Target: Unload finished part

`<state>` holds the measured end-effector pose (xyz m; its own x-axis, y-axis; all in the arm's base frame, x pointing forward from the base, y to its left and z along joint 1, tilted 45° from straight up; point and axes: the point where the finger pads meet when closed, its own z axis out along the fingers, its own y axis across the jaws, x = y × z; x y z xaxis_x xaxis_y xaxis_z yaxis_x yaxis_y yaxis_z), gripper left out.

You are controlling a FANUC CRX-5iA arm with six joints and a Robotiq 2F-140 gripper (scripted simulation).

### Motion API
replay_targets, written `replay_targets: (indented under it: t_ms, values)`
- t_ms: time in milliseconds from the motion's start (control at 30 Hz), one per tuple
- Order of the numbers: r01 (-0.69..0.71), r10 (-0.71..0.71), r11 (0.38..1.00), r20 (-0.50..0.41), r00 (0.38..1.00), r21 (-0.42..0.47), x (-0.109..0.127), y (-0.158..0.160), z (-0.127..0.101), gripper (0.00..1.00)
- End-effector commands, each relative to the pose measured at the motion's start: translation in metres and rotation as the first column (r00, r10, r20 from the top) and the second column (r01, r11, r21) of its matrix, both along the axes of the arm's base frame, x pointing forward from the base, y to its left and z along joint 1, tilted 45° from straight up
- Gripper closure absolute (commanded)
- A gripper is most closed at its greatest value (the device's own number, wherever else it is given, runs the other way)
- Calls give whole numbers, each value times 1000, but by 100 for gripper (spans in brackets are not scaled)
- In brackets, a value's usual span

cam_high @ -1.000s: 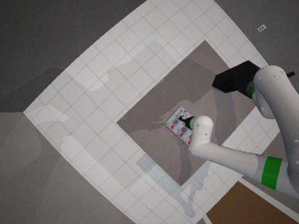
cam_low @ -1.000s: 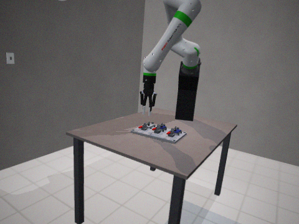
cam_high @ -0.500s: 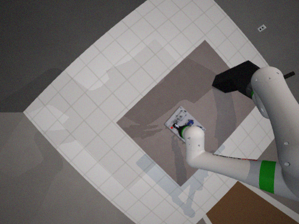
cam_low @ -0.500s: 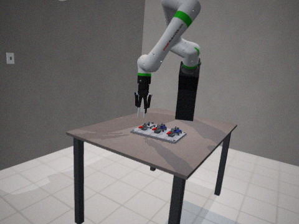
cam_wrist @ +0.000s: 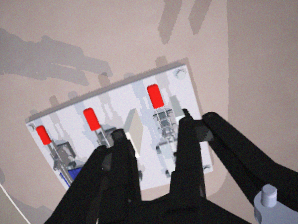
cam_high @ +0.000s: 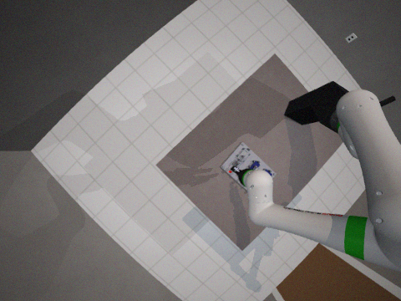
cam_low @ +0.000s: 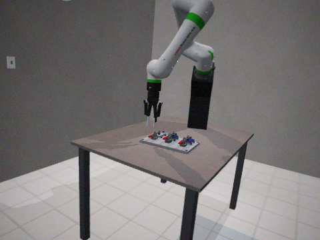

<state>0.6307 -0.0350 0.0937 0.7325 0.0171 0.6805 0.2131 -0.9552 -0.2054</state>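
- The arm [cam_low: 180, 43] rises from a black pedestal [cam_low: 200, 100] at the counter's far edge, folds at a high elbow, and slopes down to a wrist that points straight down.
- The pincer [cam_low: 151, 125] hangs above the counter [cam_low: 110, 147], well clear of it, its two fingers partly apart with nothing between them.
- Below the pincer lies the fixture [cam_low: 187, 149], a pale plate with three nests in a row.
- Seen from the wrist, the slotted part [cam_wrist: 165, 123] sits in the nest just ahead of the right finger, under a red-handled clamp [cam_wrist: 154, 96].
- One blue blank [cam_wrist: 72, 175] peeks out beside the left finger; the other is hidden there.
- From outside, both blanks [cam_low: 173, 137] show blue in their nests.
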Motion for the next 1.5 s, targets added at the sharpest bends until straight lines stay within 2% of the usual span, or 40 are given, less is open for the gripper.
replay_targets:
  t_ms: [0, 333, 667, 1467]
  values:
    - [0, 0, 1000, 0, 1000, 0, 4, 2, -5, 72]
    - [0, 0, 1000, 0, 1000, 0, 25, 11, -27, 72]
    - [0, 0, 1000, 0, 1000, 0, 36, 16, -38, 72]
    - [0, 0, 1000, 0, 1000, 0, 37, 17, -40, 72]
